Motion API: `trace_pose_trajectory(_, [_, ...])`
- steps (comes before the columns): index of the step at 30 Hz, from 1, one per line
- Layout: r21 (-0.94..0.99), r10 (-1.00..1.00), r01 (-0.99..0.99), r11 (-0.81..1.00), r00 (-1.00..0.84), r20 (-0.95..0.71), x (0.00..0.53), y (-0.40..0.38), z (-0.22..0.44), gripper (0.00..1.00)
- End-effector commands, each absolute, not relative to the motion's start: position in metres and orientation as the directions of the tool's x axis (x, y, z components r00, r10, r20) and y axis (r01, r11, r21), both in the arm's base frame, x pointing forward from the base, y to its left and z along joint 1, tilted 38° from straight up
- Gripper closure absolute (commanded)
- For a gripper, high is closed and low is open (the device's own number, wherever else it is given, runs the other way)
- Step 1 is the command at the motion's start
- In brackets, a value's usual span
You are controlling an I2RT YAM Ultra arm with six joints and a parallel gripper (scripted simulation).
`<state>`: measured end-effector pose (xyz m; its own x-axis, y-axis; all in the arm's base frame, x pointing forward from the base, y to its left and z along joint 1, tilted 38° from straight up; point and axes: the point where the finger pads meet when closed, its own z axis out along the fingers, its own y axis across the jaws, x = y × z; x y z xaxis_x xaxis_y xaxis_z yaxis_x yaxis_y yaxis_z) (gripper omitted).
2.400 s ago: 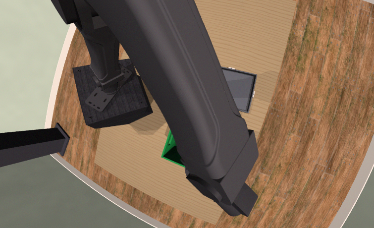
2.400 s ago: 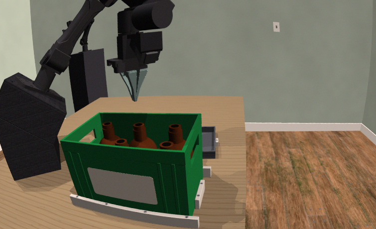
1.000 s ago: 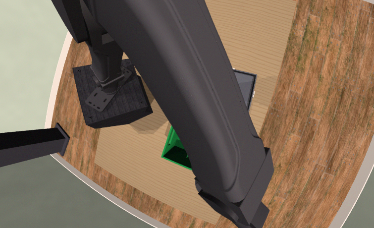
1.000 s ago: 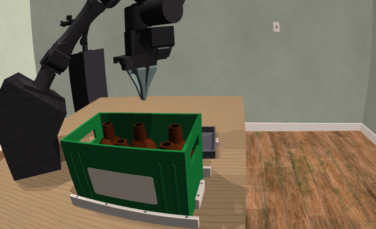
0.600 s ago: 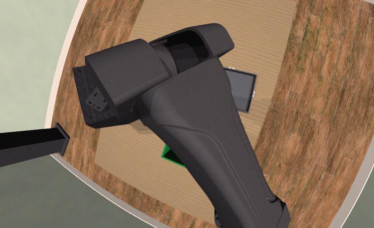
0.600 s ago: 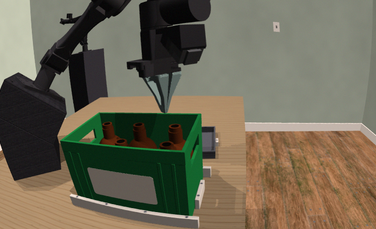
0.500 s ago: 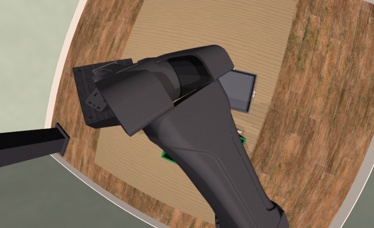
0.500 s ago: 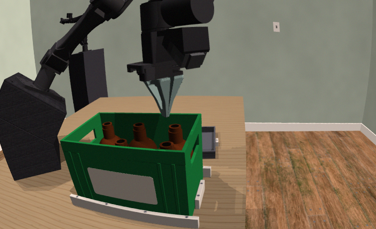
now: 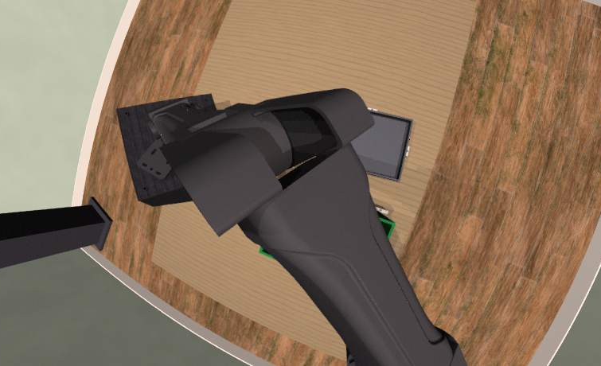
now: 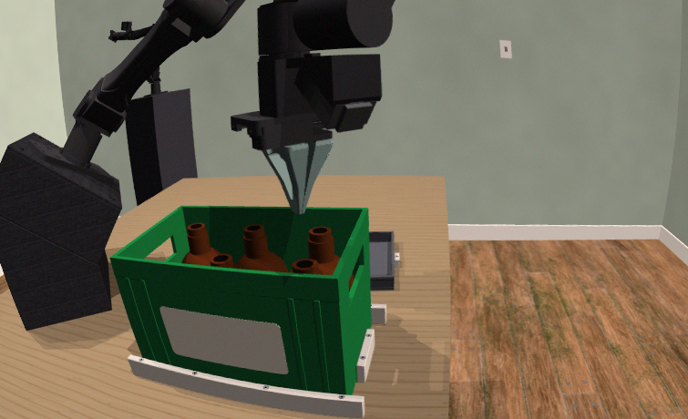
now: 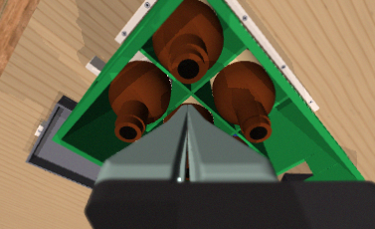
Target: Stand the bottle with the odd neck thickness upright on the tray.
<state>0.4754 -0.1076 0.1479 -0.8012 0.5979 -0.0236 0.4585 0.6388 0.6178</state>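
Bottles (image 10: 255, 243) (image 11: 243, 90), five of them, all brown, stand in the green crate (image 10: 221, 292) (image 11: 294, 95): three along the far side, two nearer, their necks rising at or below the rim in the exterior view. I cannot tell which neck is the odd one.

The pincer (image 10: 300, 210) (image 11: 187, 114) points down over the crate, clenched on nothing, its pale grey-green fingers meeting at the tips. From the wrist, it covers part of one bottle; whether it touches that bottle I cannot tell.

The dark tray (image 9: 387, 145) (image 10: 381, 260) lies flat on the bench (image 9: 339, 54) (image 10: 414, 208) (image 11: 332, 30), beyond the crate and to its right in the exterior view. What shows of it holds no bottle.

A pale strip (image 10: 247, 386) (image 11: 281, 64) runs along the crate's near foot, and a shorter one (image 10: 365, 356) (image 11: 134, 21) sits at its right side. From above, the black arm (image 9: 311, 218) (image 10: 133, 67) hides most of the crate.
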Motion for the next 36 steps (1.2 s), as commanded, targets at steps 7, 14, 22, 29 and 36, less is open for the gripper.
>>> trace_pose_trajectory(7, [0.626,0.615,0.443,0.642,-0.785,-0.076,0.472,-0.122,0.173,0.39])
trace_pose_trajectory(14, [0.626,0.615,0.443,0.642,-0.784,-0.076,0.472,-0.122,0.173,0.39])
trace_pose_trajectory(22, [0.626,0.615,0.443,0.642,-0.784,-0.076,0.472,-0.122,0.173,0.39])
trace_pose_trajectory(29, [0.626,0.615,0.443,0.642,-0.784,-0.076,0.472,-0.122,0.173,0.39])
trace_pose_trajectory(36, [0.626,0.615,0.443,0.642,-0.784,-0.076,0.472,-0.122,0.173,0.39])
